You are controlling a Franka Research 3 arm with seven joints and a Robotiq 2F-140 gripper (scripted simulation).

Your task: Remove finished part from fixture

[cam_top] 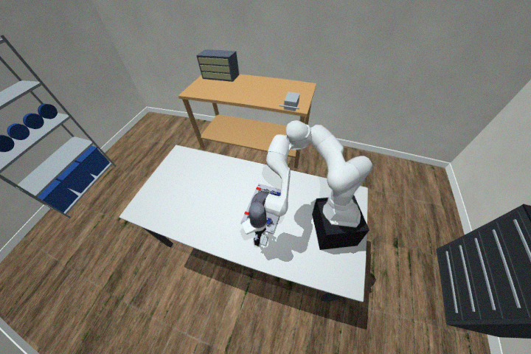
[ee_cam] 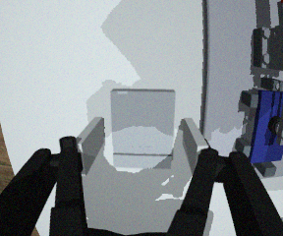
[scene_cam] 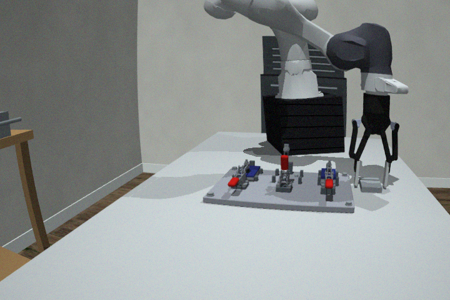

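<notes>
The finished grey part (ee_cam: pixel 143 118) (scene_cam: pixel 370 185) (cam_top: pixel 264 240) lies flat on the white table (scene_cam: pixel 162 247), just right of the grey fixture plate (scene_cam: pixel 268 199) (ee_cam: pixel 223 59). My gripper (scene_cam: pixel 370 179) (ee_cam: pixel 142 130) straddles the part, its fingers open with a small gap on each side. The two blue blanks (scene_cam: pixel 254 170) (scene_cam: pixel 327 172) sit clamped at the outer stations; one of them shows in the wrist view (ee_cam: pixel 267 125). The middle clamp (scene_cam: pixel 284 162) stands with its red handle upright and its station is empty.
The arm's black pedestal (scene_cam: pixel 303 124) stands behind the fixture. The table's right edge runs close to the part. A wooden side table (cam_top: pixel 249 89), a shelf rack (cam_top: pixel 23 137) and a black cabinet (cam_top: pixel 500 271) stand off the table.
</notes>
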